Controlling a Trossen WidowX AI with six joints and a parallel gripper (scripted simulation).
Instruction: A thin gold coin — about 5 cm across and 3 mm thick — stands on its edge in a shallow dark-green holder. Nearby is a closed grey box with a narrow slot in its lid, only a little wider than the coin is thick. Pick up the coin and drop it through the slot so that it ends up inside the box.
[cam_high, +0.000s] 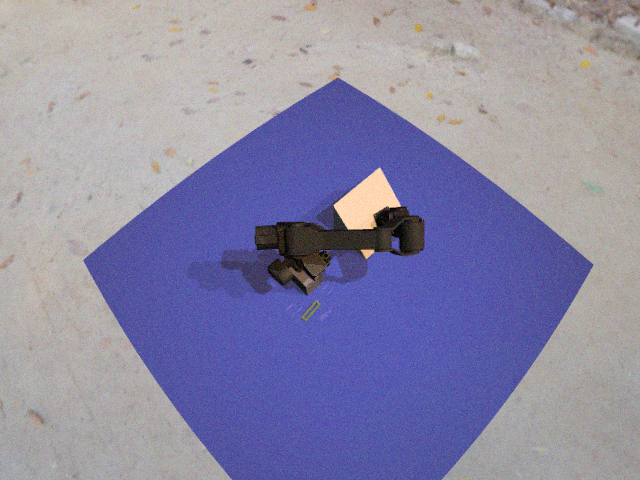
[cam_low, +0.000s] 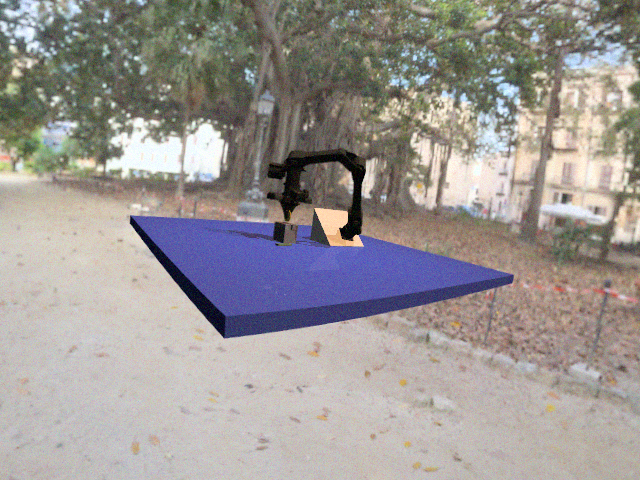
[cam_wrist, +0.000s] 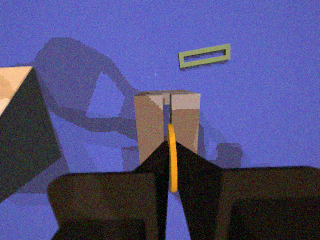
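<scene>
My gripper (cam_low: 288, 212) (cam_wrist: 169, 146) is shut on the gold coin (cam_wrist: 173, 172), which stands edge-on between the fingertips and points down. In the exterior view the coin's lower part shows just above the box (cam_low: 284, 233) (cam_high: 308, 284) (cam_wrist: 186, 131). The box looks grey-brown; its narrow slot runs away from the fingers in the wrist view, roughly in line with the coin. The coin hides part of the lid, so the exact gap and alignment cannot be told. The empty green holder (cam_wrist: 227, 52) (cam_high: 304, 318) lies flat beyond the box in the wrist view.
A large peach-topped wedge with a dark side (cam_high: 364, 198) (cam_low: 321, 230) (cam_wrist: 30, 130) stands near the box, to its left in the wrist view. The arm arches above it, with the base partly over its sloping face. All stand on a blue table top (cam_high: 387, 361) (cam_low: 310, 294).
</scene>
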